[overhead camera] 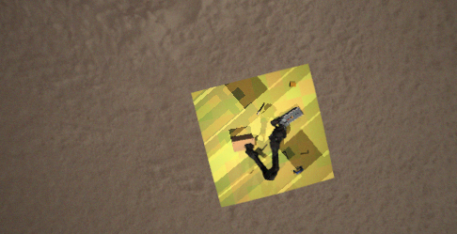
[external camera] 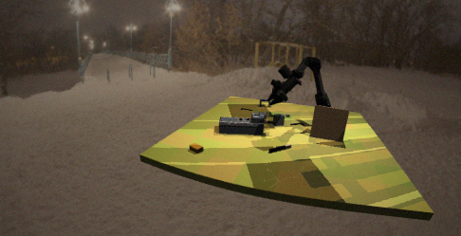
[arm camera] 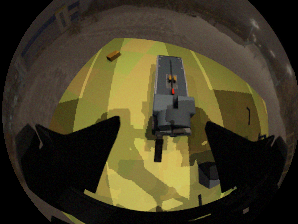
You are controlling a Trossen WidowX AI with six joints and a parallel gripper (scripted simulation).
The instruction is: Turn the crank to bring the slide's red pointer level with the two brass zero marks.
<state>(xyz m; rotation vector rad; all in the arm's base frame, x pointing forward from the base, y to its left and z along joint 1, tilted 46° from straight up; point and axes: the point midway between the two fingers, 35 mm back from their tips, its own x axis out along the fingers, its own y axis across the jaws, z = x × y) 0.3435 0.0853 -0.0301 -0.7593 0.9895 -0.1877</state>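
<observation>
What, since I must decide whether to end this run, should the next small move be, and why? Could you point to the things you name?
Probably ease the tool [overhead camera: 278, 128] [external camera: 270, 101] [arm camera: 165, 123] back toward the crank's handle [arm camera: 158, 150] for another small turn: the red pointer [arm camera: 173, 91] sits on the crank side of the brass marks [arm camera: 172, 79], and the tool is open.

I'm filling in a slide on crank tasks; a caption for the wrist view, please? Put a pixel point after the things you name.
Open pincer [arm camera: 165, 123] before the grey machine [arm camera: 171, 65], its red pointer [arm camera: 173, 91] short of the brass marks [arm camera: 172, 79].
</observation>
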